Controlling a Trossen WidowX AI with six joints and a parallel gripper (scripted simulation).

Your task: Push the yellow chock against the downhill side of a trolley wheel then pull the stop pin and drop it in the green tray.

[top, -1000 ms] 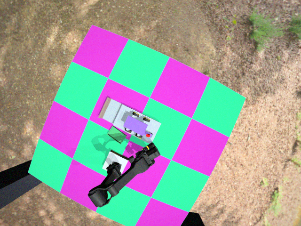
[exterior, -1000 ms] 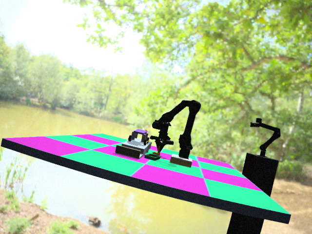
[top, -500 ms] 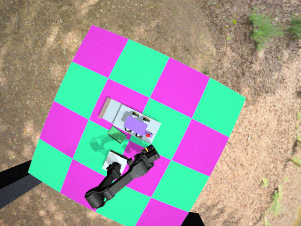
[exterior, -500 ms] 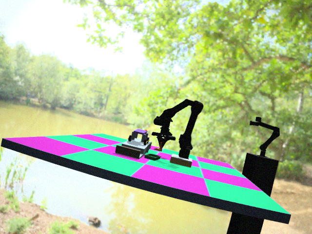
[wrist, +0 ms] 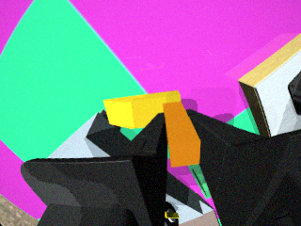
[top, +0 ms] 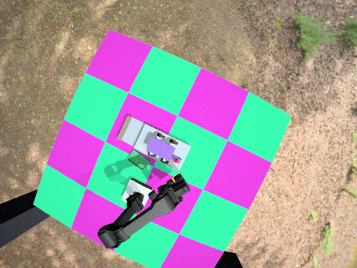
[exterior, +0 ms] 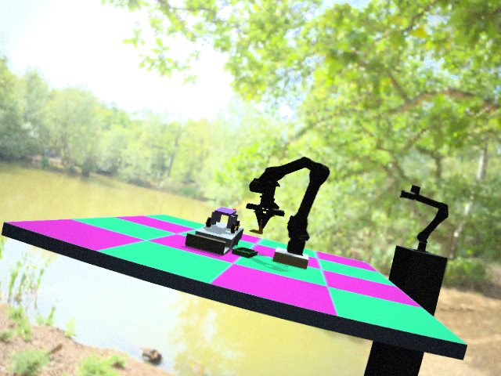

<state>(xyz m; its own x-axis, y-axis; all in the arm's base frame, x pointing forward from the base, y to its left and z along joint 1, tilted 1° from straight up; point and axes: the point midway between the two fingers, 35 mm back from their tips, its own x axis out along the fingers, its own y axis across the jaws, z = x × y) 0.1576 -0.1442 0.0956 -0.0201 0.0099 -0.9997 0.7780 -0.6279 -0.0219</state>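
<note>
The jaws [top: 173,181] [exterior: 261,227] are closed around the orange handle of the yellow chock [top: 173,178] [exterior: 256,231] [wrist: 146,112]. They hold it clear of the desk [top: 201,100] [exterior: 282,291] [wrist: 212,38], beside the ramp [top: 183,147] [exterior: 205,241] [wrist: 75,142] and apart from the trolley's wheels. The handle stands between the two fingers; the yellow body sticks out past them.

In the top view, the ramp lies well in from the desk's edges, its low end towards the left edge and its uphill end towards the right. The purple-topped trolley [top: 160,148] [exterior: 225,211] stands on it, and the red-headed stop pin [top: 175,160] [exterior: 234,209] is at its uphill end.

The green tray [top: 138,159] [exterior: 244,252] [wrist: 201,181] lies on the desk just beside the ramp, on the side towards the lower edge. Nearer that edge is the arm's white-topped base [top: 128,190] [exterior: 279,254] [wrist: 275,101], while the arm's elbow [top: 109,236] [exterior: 319,171] reaches close above the edge itself.
</note>
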